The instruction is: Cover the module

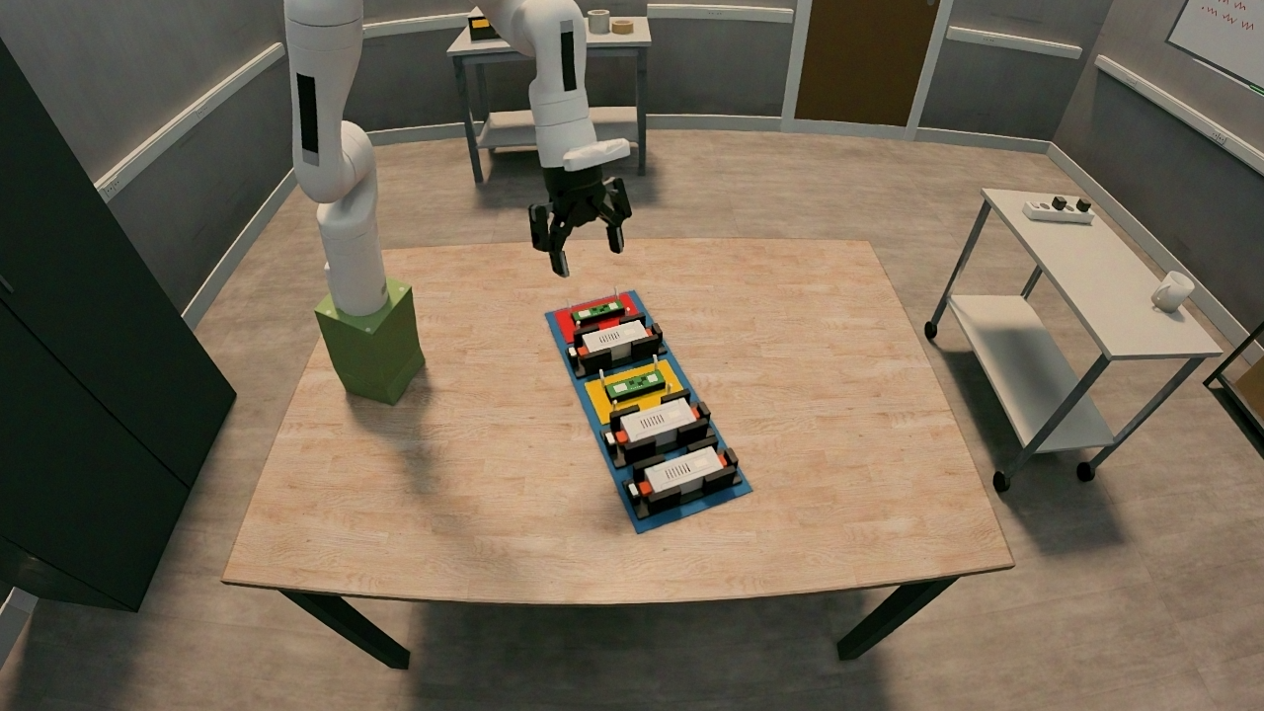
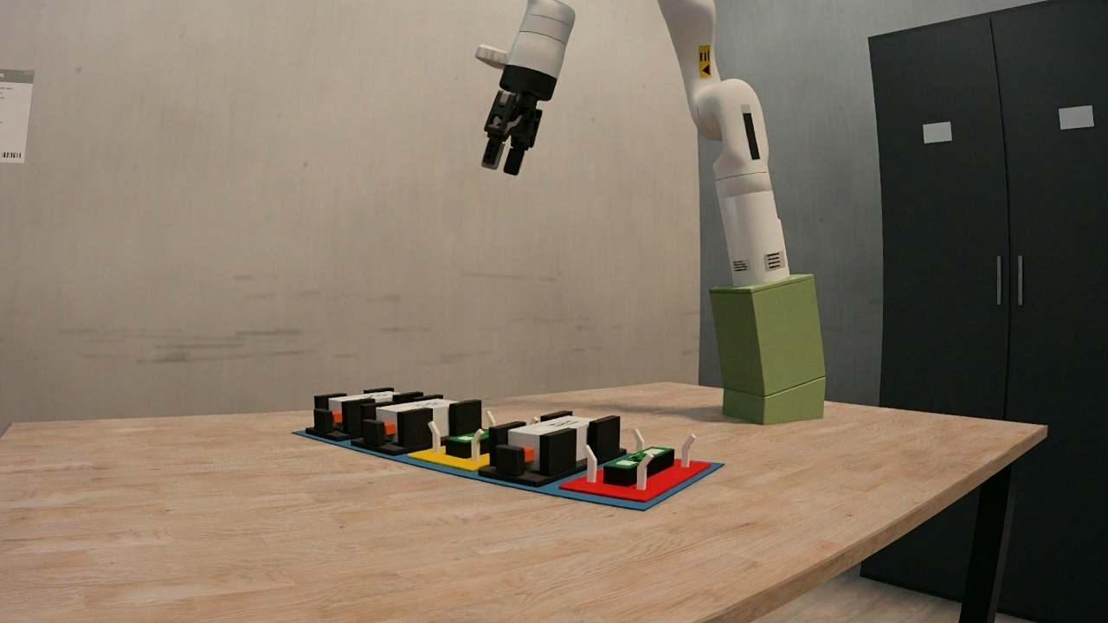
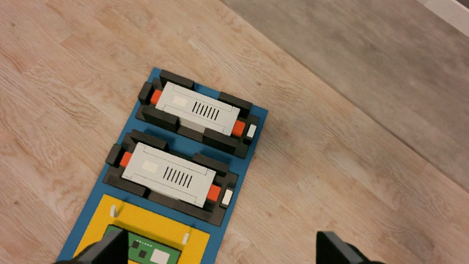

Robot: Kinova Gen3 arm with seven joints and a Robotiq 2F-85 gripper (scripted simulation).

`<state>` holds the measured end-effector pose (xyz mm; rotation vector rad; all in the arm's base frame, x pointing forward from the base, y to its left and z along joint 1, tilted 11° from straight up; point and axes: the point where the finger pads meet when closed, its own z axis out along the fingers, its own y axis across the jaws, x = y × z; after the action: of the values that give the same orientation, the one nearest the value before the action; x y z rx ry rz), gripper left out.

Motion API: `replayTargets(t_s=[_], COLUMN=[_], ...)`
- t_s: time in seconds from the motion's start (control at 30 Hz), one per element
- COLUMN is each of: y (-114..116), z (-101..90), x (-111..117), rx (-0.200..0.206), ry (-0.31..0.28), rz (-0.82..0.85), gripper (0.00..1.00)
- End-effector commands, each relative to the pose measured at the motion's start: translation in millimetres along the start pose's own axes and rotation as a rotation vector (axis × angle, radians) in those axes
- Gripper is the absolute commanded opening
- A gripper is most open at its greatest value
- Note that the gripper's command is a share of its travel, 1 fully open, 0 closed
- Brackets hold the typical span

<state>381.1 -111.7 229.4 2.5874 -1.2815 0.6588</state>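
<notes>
My gripper (image 1: 588, 254) (image 2: 501, 165) (image 3: 223, 251) is open and empty, high above the table. Three white covers with orange ends sit in black holders: the end cover (image 1: 680, 470) (image 2: 365, 400) (image 3: 198, 108), the middle cover (image 1: 656, 421) (image 2: 426, 407) (image 3: 168, 174), and the cover between the coloured plates (image 1: 616, 337) (image 2: 551, 433), outside the wrist view. In the wrist view the middle one looks wider than the end one; perspective may add to this. The yellow plate (image 1: 602, 404) (image 2: 434, 459) (image 3: 100, 216) bears an uncovered green module (image 1: 636, 382) (image 3: 152, 247), partly hidden in the wrist view.
A red plate (image 1: 565, 329) (image 2: 673, 485) bears another green module (image 1: 597, 311) (image 2: 654, 459). Thin white posts stand around both modules. All stations share one blue board (image 1: 654, 523) (image 2: 645, 504) (image 3: 261, 121) on the wooden table (image 1: 839, 441). The arm's green pedestal (image 1: 375, 354) (image 2: 767, 348) stands beside it.
</notes>
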Motion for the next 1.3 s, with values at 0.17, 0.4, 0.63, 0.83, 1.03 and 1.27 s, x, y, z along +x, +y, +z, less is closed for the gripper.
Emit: replayTargets(t_s=[0.17,0.4,0.63,0.83,1.03,1.27], y=[-0.2,-0.2,-10.6,-31.4,-34.9,-46.7], z=[-0.4,-0.4,10.5,32.3,35.9,48.2], x=[0.4,0.4,-9.4,-29.1,-32.4,-43.6], rx=[0.001,0.001,0.014,0.039,0.043,0.064], ry=[0.001,0.001,-0.01,-0.033,-0.037,-0.057], rz=[0.0,0.0,-0.06,-0.181,-0.201,-0.301], gripper=[1.0,1.0,1.0,1.0,1.0,1.0])
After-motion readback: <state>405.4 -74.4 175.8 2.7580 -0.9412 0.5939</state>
